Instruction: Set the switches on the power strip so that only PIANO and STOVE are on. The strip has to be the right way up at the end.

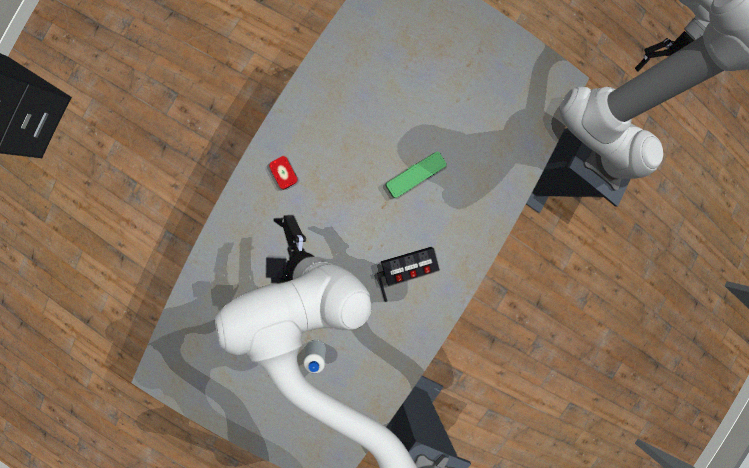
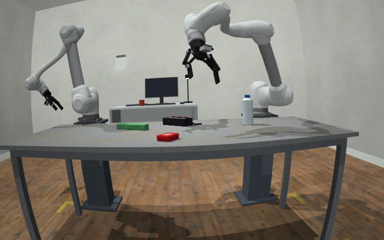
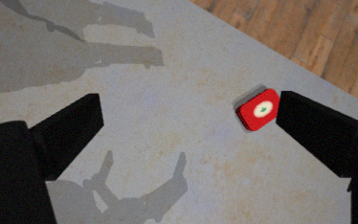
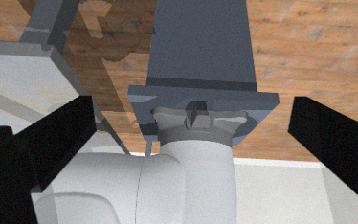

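The black power strip (image 1: 387, 278) (image 2: 177, 122) lies on the table with its face up. It has three sockets, three white labels and three red switches in a row. The label words and the switch positions are too small to tell. Its short black cable (image 1: 383, 289) is at one end. My left gripper (image 2: 203, 80) (image 3: 190, 108) is open and empty, high above the table, off to the cable side of the strip. My right gripper (image 2: 59, 108) (image 4: 191, 114) is open and empty, out beyond the table, far from the strip.
A green box (image 1: 415, 175) (image 2: 132, 126) and a red box (image 1: 282, 172) (image 2: 167, 137) (image 3: 258, 111) lie on the table (image 1: 423, 64) (image 2: 67, 140). A white bottle (image 2: 247, 112) (image 1: 313, 366) with a blue cap stands near the left arm, partly under it in the top view.
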Motion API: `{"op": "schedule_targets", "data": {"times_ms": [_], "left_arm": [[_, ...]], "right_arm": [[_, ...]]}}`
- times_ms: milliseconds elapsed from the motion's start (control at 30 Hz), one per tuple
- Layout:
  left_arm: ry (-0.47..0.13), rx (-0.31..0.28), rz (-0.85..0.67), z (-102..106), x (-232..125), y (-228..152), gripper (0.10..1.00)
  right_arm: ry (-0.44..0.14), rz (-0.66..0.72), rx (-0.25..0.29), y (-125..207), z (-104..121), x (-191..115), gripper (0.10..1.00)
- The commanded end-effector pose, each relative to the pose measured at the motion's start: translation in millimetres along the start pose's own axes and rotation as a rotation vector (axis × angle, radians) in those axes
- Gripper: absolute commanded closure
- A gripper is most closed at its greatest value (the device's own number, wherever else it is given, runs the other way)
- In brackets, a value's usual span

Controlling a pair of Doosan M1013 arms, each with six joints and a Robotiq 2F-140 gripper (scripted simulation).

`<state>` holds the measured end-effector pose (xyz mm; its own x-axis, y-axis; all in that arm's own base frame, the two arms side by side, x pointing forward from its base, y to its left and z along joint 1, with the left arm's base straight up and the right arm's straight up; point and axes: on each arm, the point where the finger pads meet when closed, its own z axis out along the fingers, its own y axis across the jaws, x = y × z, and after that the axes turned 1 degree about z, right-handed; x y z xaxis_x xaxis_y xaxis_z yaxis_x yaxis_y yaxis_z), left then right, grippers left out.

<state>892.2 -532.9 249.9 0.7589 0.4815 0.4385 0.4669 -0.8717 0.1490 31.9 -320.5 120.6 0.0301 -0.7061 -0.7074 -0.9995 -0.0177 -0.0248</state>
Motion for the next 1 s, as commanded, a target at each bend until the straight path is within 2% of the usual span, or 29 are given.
{"op": "schedule_targets", "data": {"times_ms": [0, 200, 267, 300, 367, 467, 767, 833, 867, 967], "left_arm": [[-0.026, -0.006, 0.047, -7.8, -40.5, 3.5, 0.098], [-0.075, -0.012, 0.134, -20.2, -115.5, 3.3, 0.098], [-0.075, -0.012, 0.134, -20.2, -115.5, 3.3, 0.098], [-0.097, -0.014, 0.174, -26.4, -150.2, 0.8, 0.098], [-0.104, -0.015, 0.188, -28.5, -161.7, -0.4, 0.098], [-0.129, -0.017, 0.235, -36.1, -201.3, -5.8, 0.098], [-0.198, -0.021, 0.368, -58.2, -308.9, -31.9, 0.098], [-0.198, -0.021, 0.368, -58.2, -308.9, -31.9, 0.098], [-0.219, -0.021, 0.409, -65.3, -341.2, -43.2, 0.098], [-0.234, -0.021, 0.439, -70.6, -364.4, -52.5, 0.098]], "right_arm": [[0.001, 0.000, 0.000, -0.1, -0.5, 0.0, 0.098], [0.001, 0.000, 0.000, -0.1, -0.5, 0.0, 0.098], [0.001, 0.000, 0.000, -0.1, -0.5, 0.0, 0.098], [0.001, 0.000, 0.000, -0.1, -0.5, 0.0, 0.098], [0.001, 0.000, 0.000, -0.1, -0.5, 0.0, 0.098], [0.001, 0.000, 0.000, -0.1, -0.5, 0.0, 0.098], [0.001, 0.000, 0.000, -0.1, -0.5, 0.0, 0.098], [0.001, 0.000, 0.000, -0.1, -0.5, 0.0, 0.098], [0.001, 0.000, 0.000, -0.1, -0.5, 0.0, 0.098], [0.001, 0.000, 0.000, -0.1, -0.5, 0.0, 0.098]]}}
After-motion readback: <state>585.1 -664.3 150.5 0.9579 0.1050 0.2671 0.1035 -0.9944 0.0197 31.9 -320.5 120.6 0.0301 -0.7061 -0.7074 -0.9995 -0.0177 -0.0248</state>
